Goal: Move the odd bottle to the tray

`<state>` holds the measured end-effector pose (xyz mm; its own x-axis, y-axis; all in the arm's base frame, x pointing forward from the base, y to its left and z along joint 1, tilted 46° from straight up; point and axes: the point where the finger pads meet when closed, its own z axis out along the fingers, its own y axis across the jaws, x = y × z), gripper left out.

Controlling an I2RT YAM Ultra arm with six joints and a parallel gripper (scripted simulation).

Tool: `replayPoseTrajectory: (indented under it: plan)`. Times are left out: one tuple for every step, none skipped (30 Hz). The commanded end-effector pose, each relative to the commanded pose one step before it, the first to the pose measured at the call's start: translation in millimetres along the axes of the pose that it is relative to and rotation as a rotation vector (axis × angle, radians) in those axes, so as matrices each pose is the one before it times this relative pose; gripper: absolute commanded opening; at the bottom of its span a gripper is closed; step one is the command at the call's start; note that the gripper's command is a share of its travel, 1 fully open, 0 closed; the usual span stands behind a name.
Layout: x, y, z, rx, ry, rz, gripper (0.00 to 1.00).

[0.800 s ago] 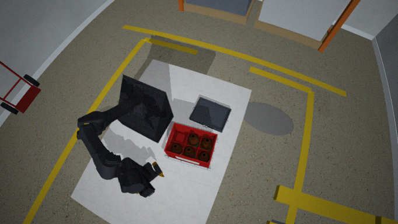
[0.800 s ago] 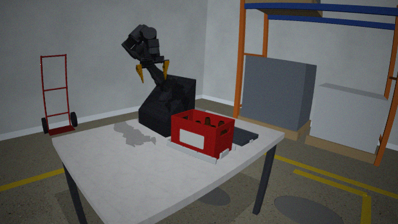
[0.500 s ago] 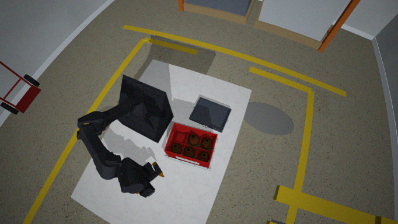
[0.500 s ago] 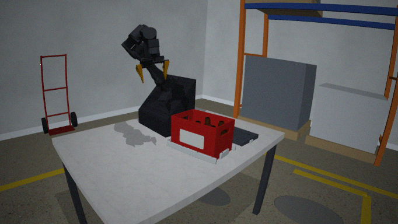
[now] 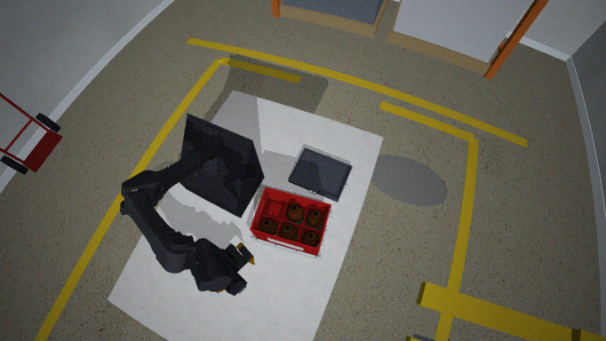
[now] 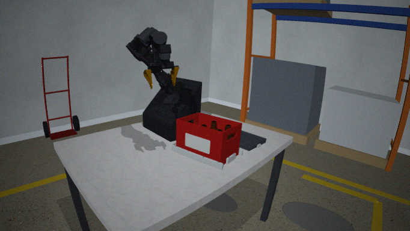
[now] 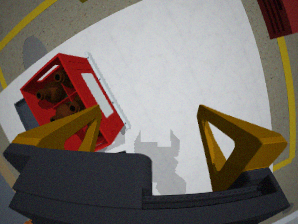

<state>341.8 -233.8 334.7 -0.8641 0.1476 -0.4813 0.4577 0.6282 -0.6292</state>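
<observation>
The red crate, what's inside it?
In the red crate, five brown bottles stand in six compartments; one corner compartment holds none. The bottles' lower parts are hidden by walls and dividers.

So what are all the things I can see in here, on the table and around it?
Bottle crate: one, red with a white label, on the table beside the tray
Bottles: five, brown, standing in the crate, one of its six compartments empty
Tray: one, dark grey, on the table
Table: one, white top, mid-room
Hand truck: one, red with black wheels, by the wall
Storage rack: one, orange posts, blue beams, along a wall
Large boxes: two, one blue-grey, one pale grey, at the rack
Floor stripes: several, yellow, around the table
Robot arm: one, black, over the table
Gripper: one, black with yellow fingers, open, at the arm's end
</observation>
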Motion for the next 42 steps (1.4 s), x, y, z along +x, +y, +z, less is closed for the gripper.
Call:
replayPoseTrajectory:
  plan:
    - [-1.59, 36.63, 19.36, -0.02154, 0.03472, -0.15652, 1.00]
    - [0.07, 2.61, 1.83, -0.00126, 0.00457, -0.01416, 1.00]
    - [0.28, 9.32, 6.47, -0.00465, 0.01619, -0.05060, 1.00]
    - [-0.04, 6.33, 4.36, -0.00330, 0.01089, -0.03447, 1.00]
    - [-0.17, 6.47, 4.43, -0.00350, 0.01105, -0.03538, 1.00]
    - [-0.10, 1.70, 1.16, -0.00094, 0.00289, -0.00933, 1.00]
    - [-0.51, 11.06, 7.47, -0.00632, 0.01866, -0.06074, 1.00]
    - [-0.58, 6.38, 4.29, -0.00382, 0.01069, -0.03532, 1.00]
    - [0.00, 0.00, 0.00, 0.00000, 0.00000, 0.00000, 1.00]
    - [0.00, 0.00, 0.00, 0.00000, 0.00000, 0.00000, 1.00]
    - [-1.03, 9.56, 6.38, -0.00594, 0.01589, -0.05320, 1.00]
    - [-1.63, 12.05, 7.97, -0.00787, 0.01985, -0.06759, 1.00]
    - [-0.97, 5.15, 3.41, -0.00352, 0.00848, -0.02930, 1.00]
    - [-1.08, 5.23, 3.46, -0.00366, 0.00859, -0.02993, 1.00]
    - [-1.20, 5.35, 3.53, -0.00384, 0.00877, -0.03085, 1.00]
    - [-0.10, 0.40, 0.27, -0.00030, 0.00067, -0.00235, 1.00]
    - [-2.40, 10.16, 6.66, -0.00752, 0.01654, -0.05891, 1.00]
    - [-1.52, 5.38, 3.55, -0.00415, 0.00879, -0.03171, 1.00]
    - [-1.63, 5.41, 3.56, -0.00427, 0.00883, -0.03215, 1.00]
    - [-1.76, 5.47, 3.60, -0.00443, 0.00893, -0.03280, 1.00]
    - [-0.31, 0.88, 0.58, -0.00073, 0.00144, -0.00533, 1.00]
    - [-3.28, 9.73, 6.39, -0.00816, 0.01584, -0.05894, 1.00]
    - [-2.04, 5.30, 3.51, -0.00463, 0.00869, -0.03277, 1.00]
    - [-2.15, 5.28, 3.51, -0.00473, 0.00867, -0.03299, 1.00]
    - [-1.84, 4.26, 2.84, -0.00391, 0.00703, -0.02695, 1.00]
    - [0.00, 0.00, 0.00, 0.00000, 0.00000, 0.00000, 1.00]
    - [0.00, 0.00, 0.00, 0.00000, 0.00000, 0.00000, 1.00]
    - [-6.31, 14.88, 9.80, -0.01408, 0.02426, -0.09444, 1.00]
    - [-2.28, 4.44, 3.01, -0.00449, 0.00743, -0.02942, 1.00]
    - [-0.75, 1.38, 0.94, -0.00143, 0.00233, -0.00927, 1.00]
    - [-3.92, 7.36, 5.00, -0.00770, 0.01234, -0.04940, 1.00]
    - [-2.58, 4.48, 3.08, -0.00487, 0.00761, -0.03077, 1.00]
    - [-2.33, 3.88, 2.69, -0.00433, 0.00664, -0.02706, 1.00]
    - [-3.19, 5.17, 3.60, -0.00590, 0.00887, -0.03642, 1.00]
    - [-2.95, 4.57, 3.21, -0.00537, 0.00791, -0.03274, 1.00]
    - [-0.72, 1.06, 0.75, -0.00128, 0.00185, -0.00772, 1.00]
    - [-4.52, 6.57, 4.46, -0.00915, 0.00935, -0.04597, 1.00]
    - [-1.89, 2.61, 1.88, -0.00342, 0.00449, -0.01944, 1.00]
    - [-0.60, 0.66, 0.30, -0.00194, -0.00092, -0.00312, 1.00]
    - [3.83, -11.95, -10.56, 0.02542, -0.02259, 0.03471, 1.00]
    - [2.75, -7.57, -6.78, 0.01652, -0.01348, 0.02177, 1.00]
    - [0.01, -0.01, 0.00, 0.00004, 0.00005, 0.00000, 1.00]
